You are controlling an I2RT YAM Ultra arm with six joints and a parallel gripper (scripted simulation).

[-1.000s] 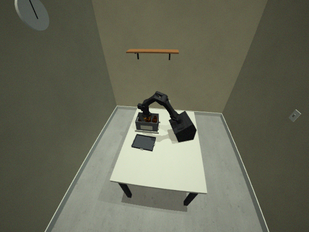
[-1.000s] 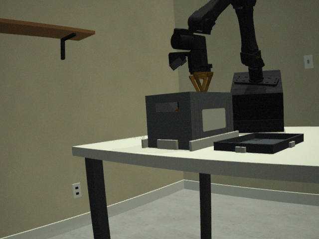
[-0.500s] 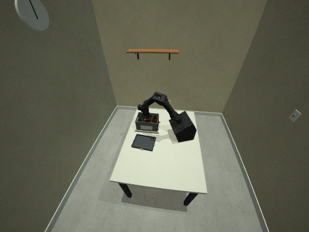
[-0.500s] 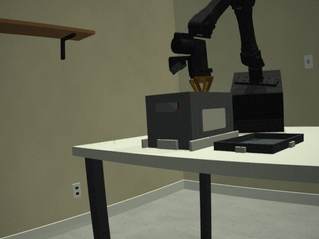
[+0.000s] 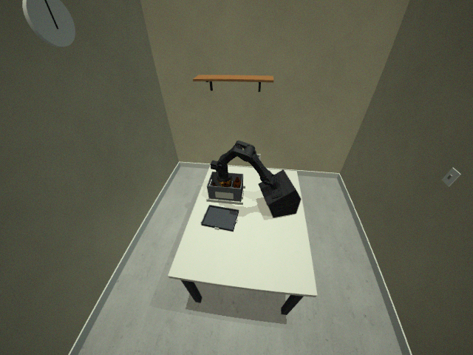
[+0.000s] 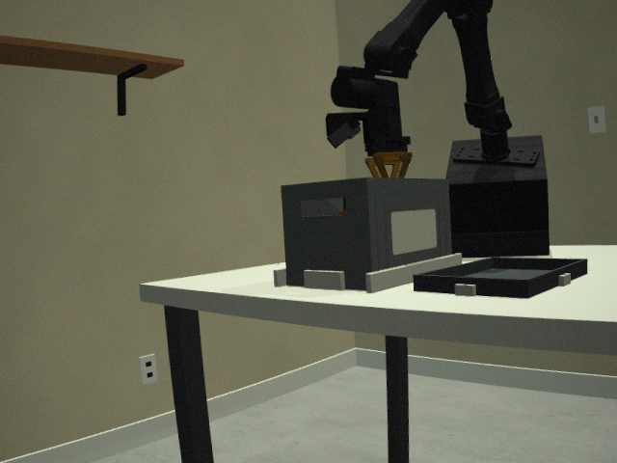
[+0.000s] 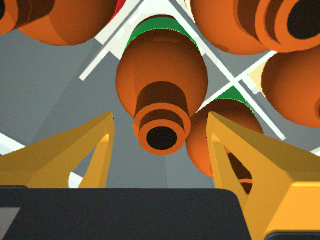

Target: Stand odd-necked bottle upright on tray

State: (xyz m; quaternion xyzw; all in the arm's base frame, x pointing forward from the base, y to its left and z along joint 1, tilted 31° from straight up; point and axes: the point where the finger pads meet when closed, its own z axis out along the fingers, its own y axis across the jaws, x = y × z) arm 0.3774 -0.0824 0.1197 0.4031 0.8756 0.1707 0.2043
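The hand point(image 5: 224, 182) point(image 6: 390, 172) point(image 7: 160, 120) is fairly wide, holding nothing; an orange-brown bottle point(image 7: 161, 85) stands in the crate point(image 5: 225, 193) point(image 6: 326, 239), its neck between the fingertips, untouched, long axis seemingly upright, mouth up.

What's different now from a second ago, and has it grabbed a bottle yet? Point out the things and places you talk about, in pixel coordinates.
The gripper point(image 5: 225, 183) point(image 6: 389, 174) point(image 7: 160, 120) has moved down, its fingers reaching deeper into the crate point(image 5: 211, 192) point(image 6: 324, 239) point(image 7: 60, 95). Nothing was taken hold of or let go: the fingers stand open, with a gap on either side of the neck of the bottle point(image 7: 161, 65) between them. The crate and tray point(image 5: 225, 229) point(image 6: 488, 286) stayed put.
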